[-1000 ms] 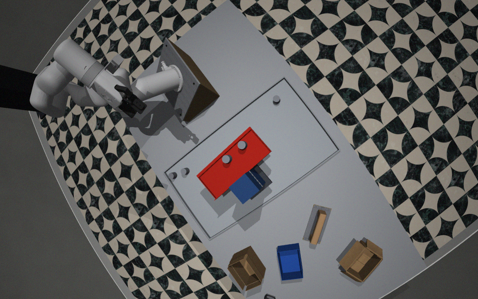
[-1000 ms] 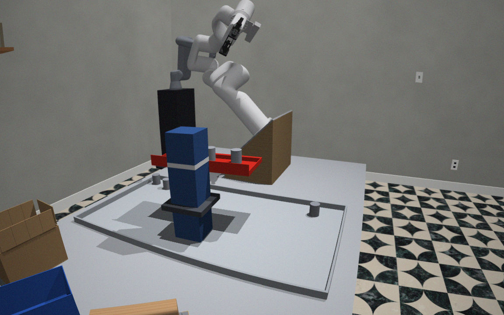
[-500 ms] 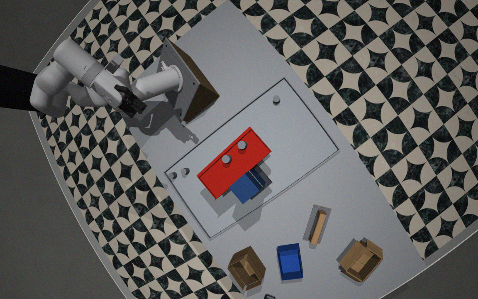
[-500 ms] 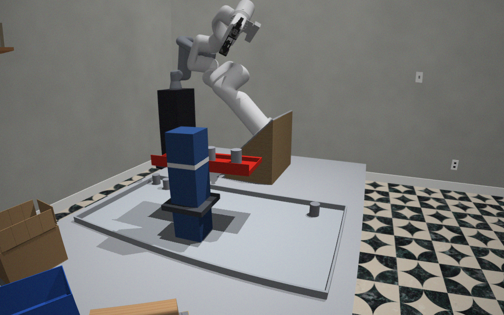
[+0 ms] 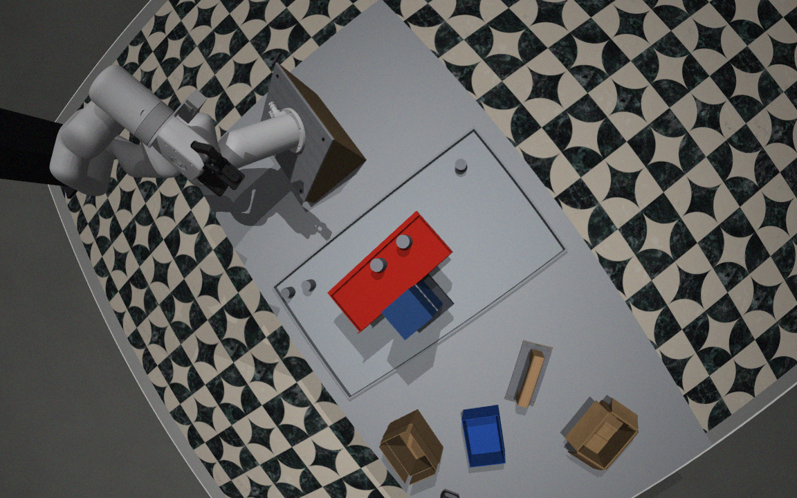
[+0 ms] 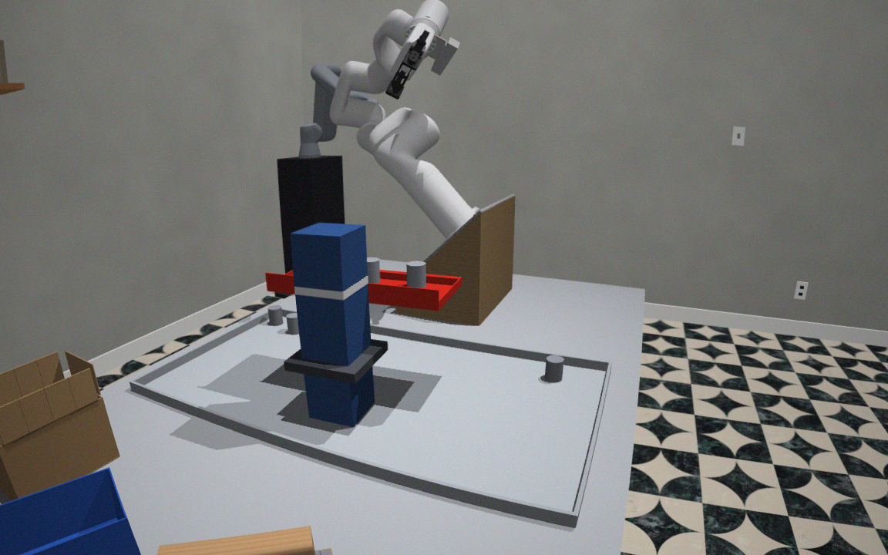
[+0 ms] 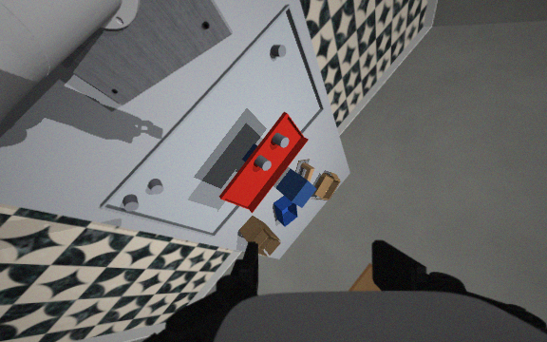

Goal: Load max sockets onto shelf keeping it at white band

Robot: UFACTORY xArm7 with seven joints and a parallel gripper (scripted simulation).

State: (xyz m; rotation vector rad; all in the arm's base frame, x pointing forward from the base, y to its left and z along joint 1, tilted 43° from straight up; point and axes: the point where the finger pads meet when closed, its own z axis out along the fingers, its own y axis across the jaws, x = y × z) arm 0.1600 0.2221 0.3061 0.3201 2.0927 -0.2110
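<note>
The gripper (image 6: 402, 72) is raised high above the base wedge, fingers spread fully apart with nothing between them; in the wrist view the two black fingertips frame the scene far below. The white arm (image 6: 398, 148) folds back on itself and runs down to a brown wedge-shaped mount (image 6: 478, 269) at the back of the grey table (image 6: 571, 310).

Well apart from the gripper, the red shelf (image 5: 389, 269) sits on the blue post (image 6: 330, 310), level with the white band (image 6: 333, 292). Two grey sockets stand upright inside its rim: one (image 5: 378, 265) near the middle, the other (image 5: 403, 242) nearer the far end. A dark collar (image 6: 335, 362) rings the post lower down.

Three sockets stand on the rimmed tray (image 6: 433, 482) around the post. Two are just beside each other in one corner (image 5: 288, 292) (image 5: 308, 285); the third (image 5: 461, 165) stands alone in the opposite corner.

Past the tray lie two open cardboard boxes (image 5: 410, 445) (image 5: 601, 431), a blue bin (image 5: 482, 435) and a narrow wooden box (image 5: 529, 376).
</note>
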